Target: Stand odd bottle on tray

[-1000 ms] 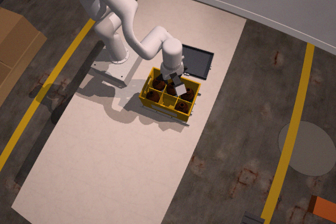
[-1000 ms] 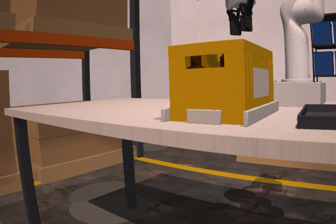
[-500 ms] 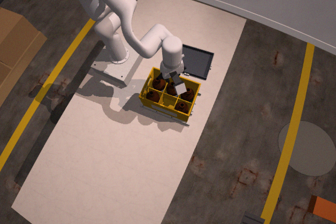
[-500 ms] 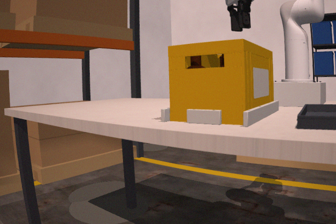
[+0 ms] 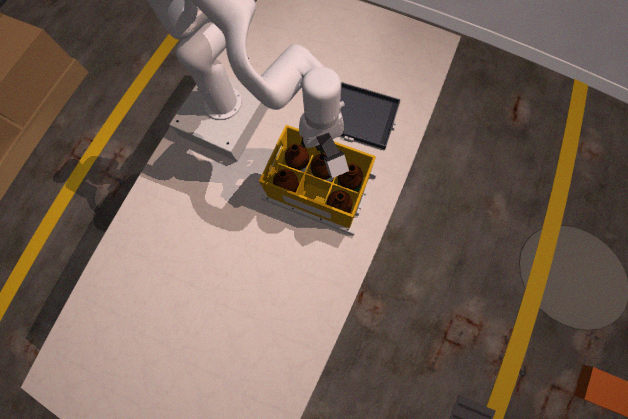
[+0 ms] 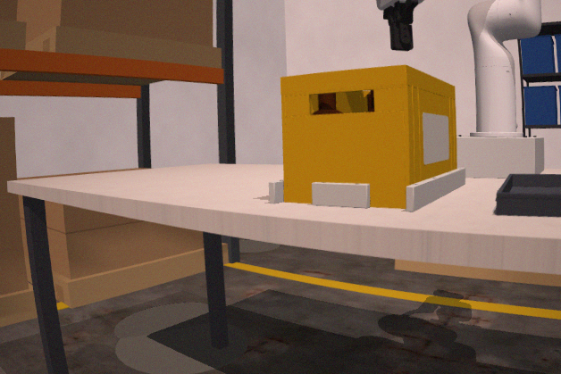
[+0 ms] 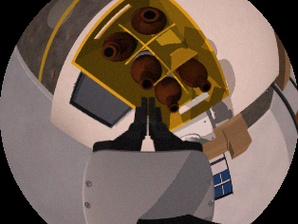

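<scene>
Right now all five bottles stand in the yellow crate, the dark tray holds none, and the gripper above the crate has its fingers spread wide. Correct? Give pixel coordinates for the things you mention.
Not the fingers: the wrist view shows the gripper [image 6: 401,49] [image 7: 147,105] shut, its fingers together. The rest holds.

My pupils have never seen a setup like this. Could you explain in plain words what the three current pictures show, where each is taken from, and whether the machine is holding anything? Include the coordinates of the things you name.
The machine is a white jointed arm [image 5: 215,7] [image 6: 495,65] ending in a black pincer [image 6: 401,48] [image 7: 147,105].

The first picture looks down from above. The second looks from the side, roughly at table height. The third, round one comes from the arm's wrist, looking past the pincer.

On the pale table [image 5: 203,292] [image 6: 181,195] stands a yellow crate [image 5: 310,206] [image 6: 344,147] [image 7: 105,86] with six compartments: five hold brown bottles, one has no bottle. Low pale rails stand around its foot. Beside it lies a dark, shallow tray [image 5: 370,117] [image 6: 530,206] [image 7: 101,100] with no bottle on it.

The pincer is above the crate, closed, and holds nothing.
</scene>
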You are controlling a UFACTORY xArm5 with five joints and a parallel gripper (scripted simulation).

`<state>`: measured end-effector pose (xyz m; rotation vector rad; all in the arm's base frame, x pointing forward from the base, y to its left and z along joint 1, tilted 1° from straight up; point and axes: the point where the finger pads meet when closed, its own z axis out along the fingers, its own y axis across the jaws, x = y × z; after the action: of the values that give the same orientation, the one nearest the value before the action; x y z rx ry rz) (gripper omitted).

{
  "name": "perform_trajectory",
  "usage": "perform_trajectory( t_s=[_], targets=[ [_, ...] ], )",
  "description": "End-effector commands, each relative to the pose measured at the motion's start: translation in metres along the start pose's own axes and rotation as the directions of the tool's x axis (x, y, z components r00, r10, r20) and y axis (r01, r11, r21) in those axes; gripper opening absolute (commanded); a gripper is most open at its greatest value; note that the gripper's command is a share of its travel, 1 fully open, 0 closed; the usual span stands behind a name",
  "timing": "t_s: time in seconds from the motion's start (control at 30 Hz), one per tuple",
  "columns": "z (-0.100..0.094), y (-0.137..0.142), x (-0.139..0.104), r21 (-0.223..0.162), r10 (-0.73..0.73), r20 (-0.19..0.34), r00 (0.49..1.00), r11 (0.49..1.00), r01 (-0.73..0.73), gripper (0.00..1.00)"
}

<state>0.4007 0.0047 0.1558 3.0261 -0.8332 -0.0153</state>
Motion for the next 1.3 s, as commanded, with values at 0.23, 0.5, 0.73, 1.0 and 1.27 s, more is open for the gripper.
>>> perform_trajectory(
  t_s=[0.23,0.5,0.73,1.0,1.27],
  targets=[
    [-0.001,-0.001,0.001,0.002,0.0,-0.003,1.0,1.0,0.0,0.0],
    [-0.001,-0.001,0.001,0.002,0.0,-0.003,1.0,1.0,0.0,0.0],
    [-0.006,-0.004,0.063,0.002,0.0,-0.002,1.0,1.0,0.0,0.0],
    [-0.001,0.001,0.122,0.002,0.0,-0.001,1.0,1.0,0.0,0.0],
    [-0.001,0.001,0.125,0.002,0.0,-0.001,1.0,1.0,0.0,0.65]
  ],
)
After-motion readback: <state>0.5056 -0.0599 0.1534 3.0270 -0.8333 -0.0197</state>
